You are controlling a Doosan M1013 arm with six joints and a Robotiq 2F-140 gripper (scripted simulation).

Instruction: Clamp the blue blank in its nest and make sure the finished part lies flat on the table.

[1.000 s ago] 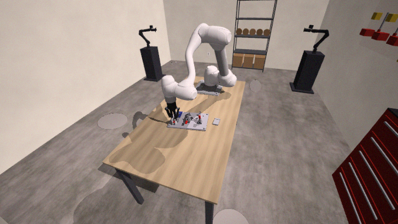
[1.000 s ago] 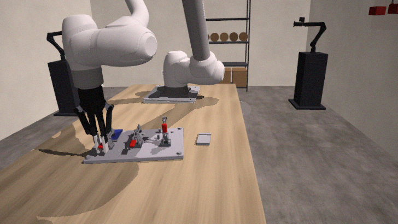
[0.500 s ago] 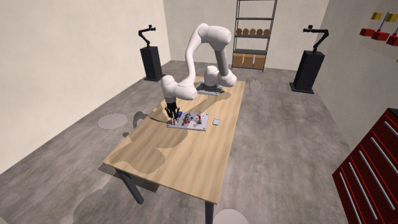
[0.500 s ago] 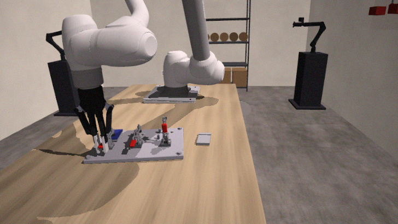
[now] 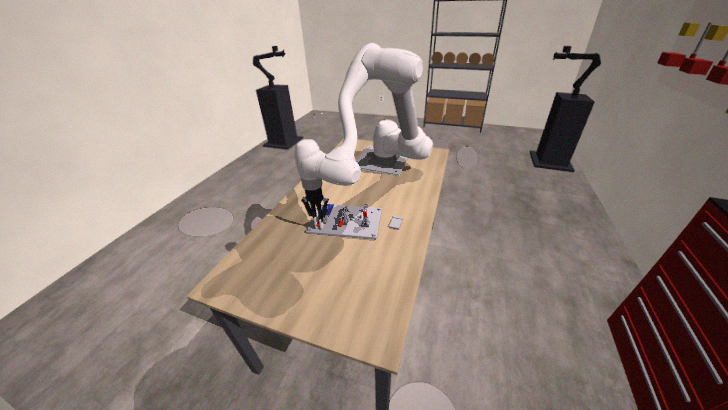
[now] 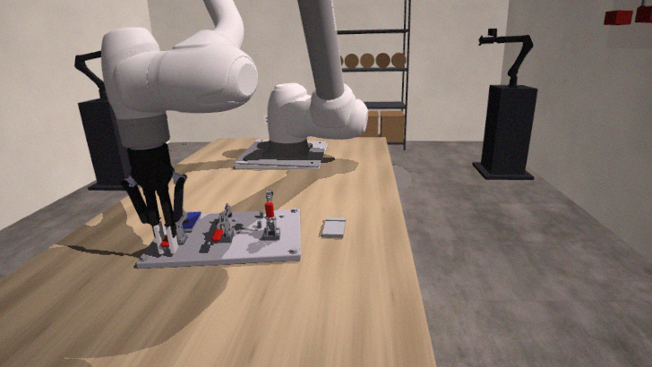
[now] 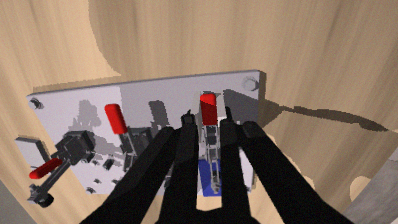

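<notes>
The blue blank lies in the nest at the left end of the grey fixture plate. That nest's clamp bar reaches over the blank. My gripper stands upright over the plate's front left and is shut on this clamp's red handle, which lies low towards the plate's front edge. I cannot tell whether the handle rests on its stop. The grey finished part lies flat on the table, right of the plate.
The middle clamp's red handle lies low, and the right clamp's handle stands upright. The arm's base sits at the table's far end. A red tool cabinet stands off to the right.
</notes>
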